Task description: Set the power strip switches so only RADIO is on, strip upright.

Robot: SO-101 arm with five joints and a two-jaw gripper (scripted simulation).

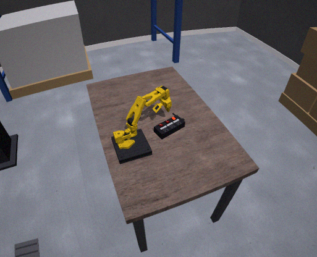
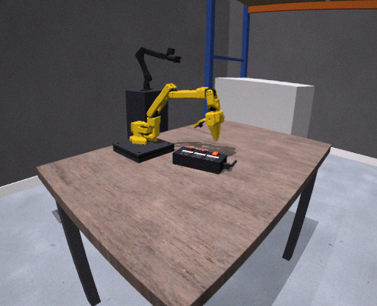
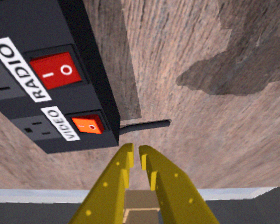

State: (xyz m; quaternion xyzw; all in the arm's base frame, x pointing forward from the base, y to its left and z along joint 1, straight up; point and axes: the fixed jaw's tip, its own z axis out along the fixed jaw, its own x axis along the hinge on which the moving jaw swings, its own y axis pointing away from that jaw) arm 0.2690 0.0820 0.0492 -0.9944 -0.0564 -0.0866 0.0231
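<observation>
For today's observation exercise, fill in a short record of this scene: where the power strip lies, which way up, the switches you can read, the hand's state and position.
strip: power strip on the wooden table, beside the arm's base
orientation: switch side up
readable labels: RADIO switch, VIDEO switch
switch colours: RADIO darker red, VIDEO brighter orange
cord: stub at the VIDEO end
hand: hand shut, holding nothing
hand position: above the strip's cord end, not touching
</observation>
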